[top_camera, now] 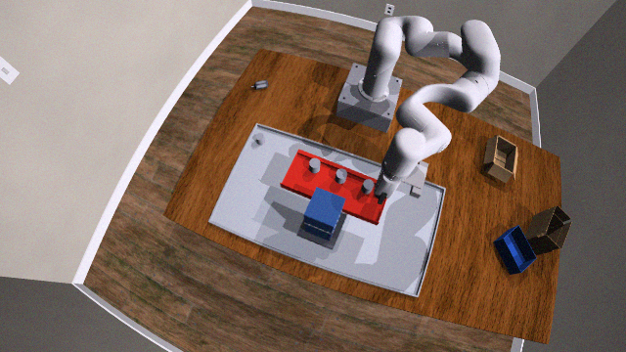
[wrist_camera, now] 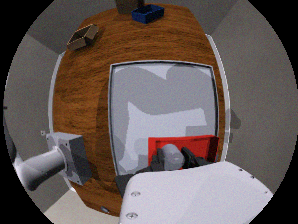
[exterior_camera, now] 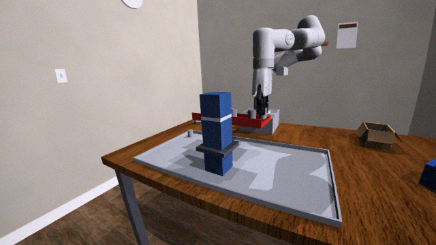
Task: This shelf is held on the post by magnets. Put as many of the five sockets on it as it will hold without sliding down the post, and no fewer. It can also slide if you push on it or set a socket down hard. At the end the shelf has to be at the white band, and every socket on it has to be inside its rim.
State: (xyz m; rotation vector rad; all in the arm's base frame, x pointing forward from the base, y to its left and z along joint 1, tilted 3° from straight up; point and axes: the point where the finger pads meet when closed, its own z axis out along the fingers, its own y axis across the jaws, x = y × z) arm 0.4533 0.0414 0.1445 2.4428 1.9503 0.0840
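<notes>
A red shelf (top_camera: 295, 180) (exterior_camera: 253, 122) (wrist_camera: 200, 144) sits on the blue post (top_camera: 324, 205) (exterior_camera: 215, 102) at the white band (exterior_camera: 216, 119). Three grey sockets (top_camera: 314, 165) (top_camera: 340, 175) (top_camera: 367, 186) stand upright in a row inside its rim. My gripper (top_camera: 381, 198) (exterior_camera: 261, 111) (wrist_camera: 170, 155) is shut on a fourth socket (wrist_camera: 172, 155) at the shelf's right end, low over the shelf floor; I cannot tell whether it touches. Another socket (top_camera: 257, 140) (exterior_camera: 190, 133) stands on the grey tray (top_camera: 391, 254) (exterior_camera: 289, 177) at its far left corner.
A grey collar (exterior_camera: 218, 150) rings the post low down. A small metal cylinder (top_camera: 260, 84) lies on the table beyond the tray. A cardboard box (top_camera: 501, 158) (exterior_camera: 376, 135), a dark box (top_camera: 550, 229) and a blue bin (top_camera: 514, 249) stand at the right.
</notes>
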